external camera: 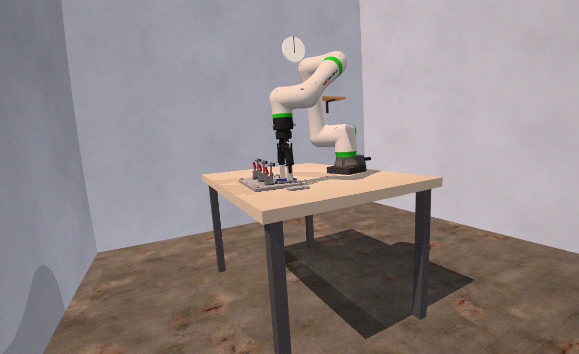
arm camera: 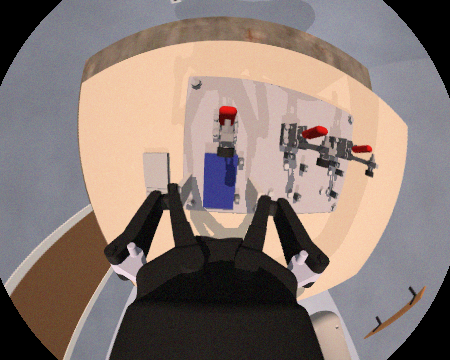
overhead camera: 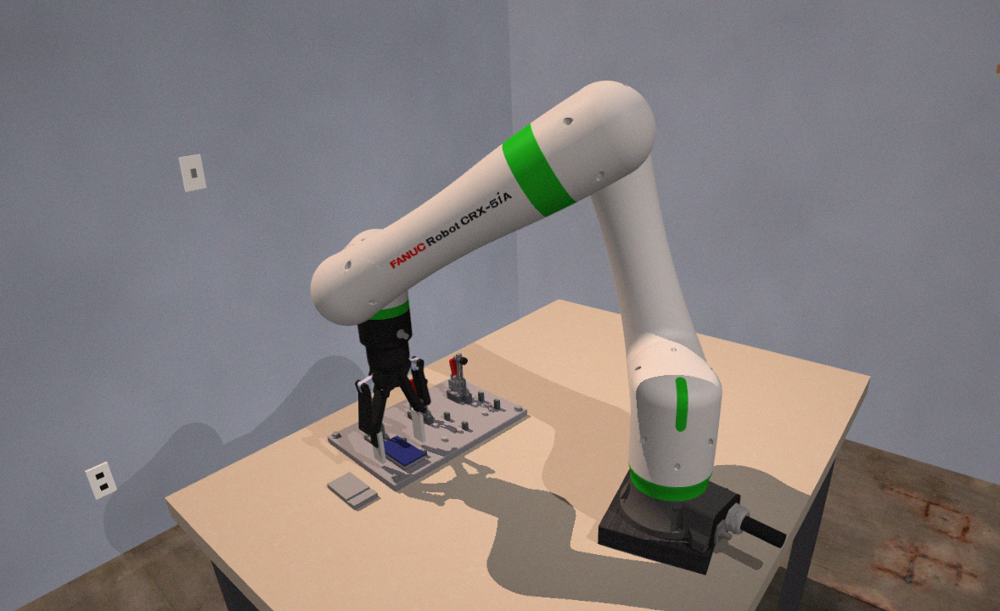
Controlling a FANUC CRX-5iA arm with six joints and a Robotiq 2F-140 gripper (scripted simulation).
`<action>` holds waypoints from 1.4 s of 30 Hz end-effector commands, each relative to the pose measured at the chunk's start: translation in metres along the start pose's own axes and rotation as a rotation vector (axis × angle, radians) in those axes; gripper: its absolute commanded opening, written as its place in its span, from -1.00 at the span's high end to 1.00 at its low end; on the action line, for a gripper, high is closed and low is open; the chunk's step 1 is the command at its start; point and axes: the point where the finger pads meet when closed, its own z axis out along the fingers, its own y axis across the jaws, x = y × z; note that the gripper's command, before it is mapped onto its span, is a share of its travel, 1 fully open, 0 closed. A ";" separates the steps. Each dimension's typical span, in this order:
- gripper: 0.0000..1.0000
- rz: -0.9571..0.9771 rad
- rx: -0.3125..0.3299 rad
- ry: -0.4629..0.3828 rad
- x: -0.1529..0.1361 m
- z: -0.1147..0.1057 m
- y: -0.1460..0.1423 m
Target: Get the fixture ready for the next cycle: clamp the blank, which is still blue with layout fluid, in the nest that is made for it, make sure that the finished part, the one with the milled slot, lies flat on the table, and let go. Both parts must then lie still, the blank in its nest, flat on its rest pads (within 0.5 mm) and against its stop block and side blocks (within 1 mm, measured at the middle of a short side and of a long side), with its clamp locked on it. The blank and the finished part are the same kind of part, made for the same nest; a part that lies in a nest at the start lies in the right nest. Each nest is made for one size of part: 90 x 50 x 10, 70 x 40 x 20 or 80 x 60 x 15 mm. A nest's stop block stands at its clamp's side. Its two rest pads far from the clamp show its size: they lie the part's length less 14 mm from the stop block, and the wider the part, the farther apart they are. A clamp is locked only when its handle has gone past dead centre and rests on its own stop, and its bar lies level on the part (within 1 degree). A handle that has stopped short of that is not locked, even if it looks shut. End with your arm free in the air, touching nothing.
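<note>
The blue blank (overhead camera: 405, 452) (arm camera: 219, 177) lies in the left nest of the fixture plate (overhead camera: 475, 428) (arm camera: 265, 102). My gripper (overhead camera: 399, 438) (external camera: 286, 172) (arm camera: 219, 183) is open, pointing down, with its light fingertips on either side of the blank and space beside them. The left nest's clamp (arm camera: 227, 131) (external camera: 269, 174) is open, its bar standing up and its red handle (arm camera: 228, 114) tilted back. Exact contact of the blank with pads and blocks is too small to tell. The finished part (overhead camera: 351, 489) (external camera: 298, 188) (arm camera: 156, 169), grey with a milled slot, lies flat on the table beside the plate.
Two more clamps stand open on the plate, the middle one (arm camera: 290, 138) and the far one (overhead camera: 457, 384) (arm camera: 340, 149), with small blocks and pads before them. Bolt heads sit at the plate's corners. The robot's base (overhead camera: 663, 524) (external camera: 346, 168) stands on the same table.
</note>
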 end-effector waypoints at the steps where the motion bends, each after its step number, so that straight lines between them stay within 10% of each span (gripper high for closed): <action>1: -0.16 0.000 0.000 0.000 0.000 0.000 0.000; 28: -0.16 0.000 0.000 0.000 0.000 -0.010 0.000; 42: -0.16 0.000 0.000 0.000 0.000 -0.057 0.000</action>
